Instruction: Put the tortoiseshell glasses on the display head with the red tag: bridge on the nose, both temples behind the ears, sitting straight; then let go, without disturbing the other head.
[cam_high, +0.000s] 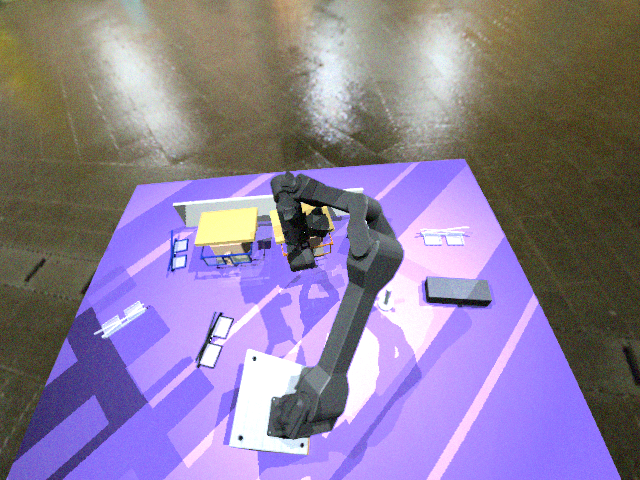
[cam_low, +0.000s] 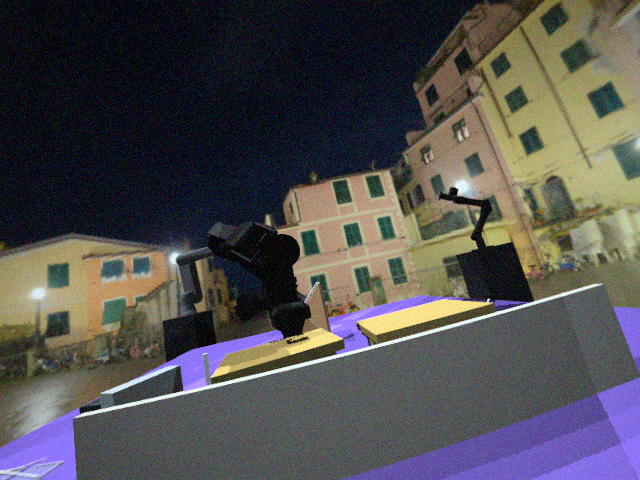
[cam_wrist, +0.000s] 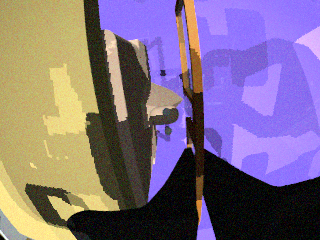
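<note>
Left to right in the top view, near edge = arm-base side.

Near the left edge: spare blue glasses (cam_high: 179, 254), loose, not ours. Next, the other head (cam_high: 226, 226) (cam_low: 429, 320), toward the far-left corner, blue frame at its face. Leave it alone.

Right of it: working head (cam_high: 277, 227) (cam_low: 268, 356) (cam_wrist: 60, 100), presumably the red-tag one; I can't see the tag. Nose (cam_wrist: 165, 95) points at the near edge.

Tortoiseshell glasses (cam_high: 330, 249) (cam_wrist: 196, 65) are on the near-edge side of that face. Front bar's long axis runs roughly left edge to right edge, across the face. Wrist view: bridge close to nose tip, looks just short of seated. Temples vs ears: can't tell.

Gripper (cam_high: 309, 246) (cam_low: 290, 328) (cam_wrist: 192, 154) is narrow, pinched on the front of the frame. Glasses are right in the fingers, no reach needed; only one arm, so no choice of side. Remaining travel should be toward the far edge, axis kept square to the nose. Risk: yaw puts one temple outside its ear. Don't release until bridge is on.

Dark case (cam_high: 458, 290), toward the right edge: irrelevant.
</note>
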